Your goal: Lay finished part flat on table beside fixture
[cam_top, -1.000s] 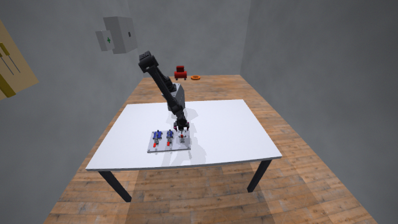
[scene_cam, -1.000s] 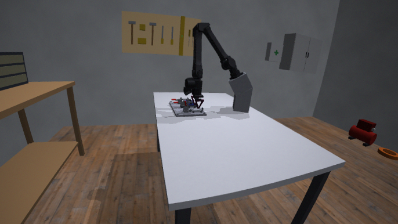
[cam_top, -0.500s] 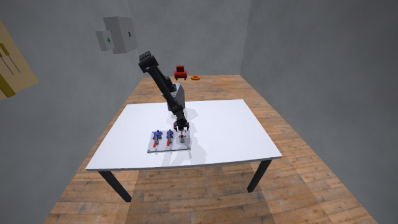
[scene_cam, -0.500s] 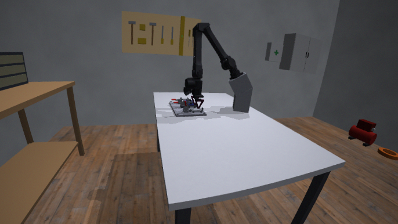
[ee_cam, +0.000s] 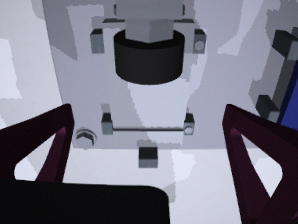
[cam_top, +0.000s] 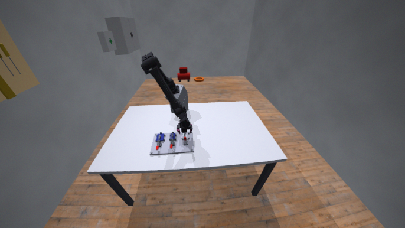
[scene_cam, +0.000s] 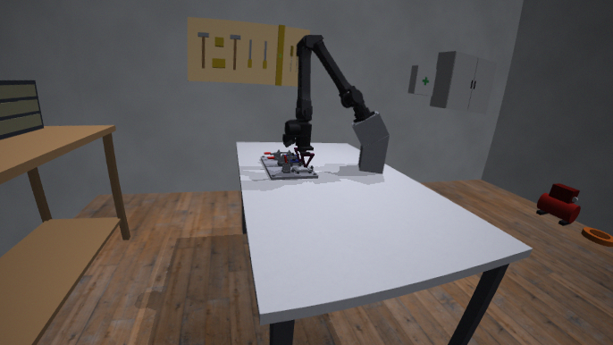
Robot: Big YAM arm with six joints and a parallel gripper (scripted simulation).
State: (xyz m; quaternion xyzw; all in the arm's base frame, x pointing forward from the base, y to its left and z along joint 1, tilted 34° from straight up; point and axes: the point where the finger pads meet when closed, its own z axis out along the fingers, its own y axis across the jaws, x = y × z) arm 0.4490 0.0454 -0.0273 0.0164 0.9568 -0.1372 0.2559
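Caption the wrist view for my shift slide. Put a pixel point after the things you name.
Open pincer [cam_top: 185, 132] [scene_cam: 306, 166] [ee_cam: 148, 113] over the fixture plate [ee_cam: 75, 75], a black clamp pad [ee_cam: 149, 65] ahead, a blue blank [ee_cam: 291, 107] at the right edge.

So the room's got plain mottled grey walls [cam_top: 325, 59] [scene_cam: 147, 134] and a wood plank floor [cam_top: 189, 201] [scene_cam: 201, 268]. Tan tool board [cam_top: 20, 71] [scene_cam: 243, 73] up on one wall, grey two-door cabinet [cam_top: 122, 35] [scene_cam: 462, 82] too, plus a red air compressor [cam_top: 183, 75] [scene_cam: 558, 206] down low.
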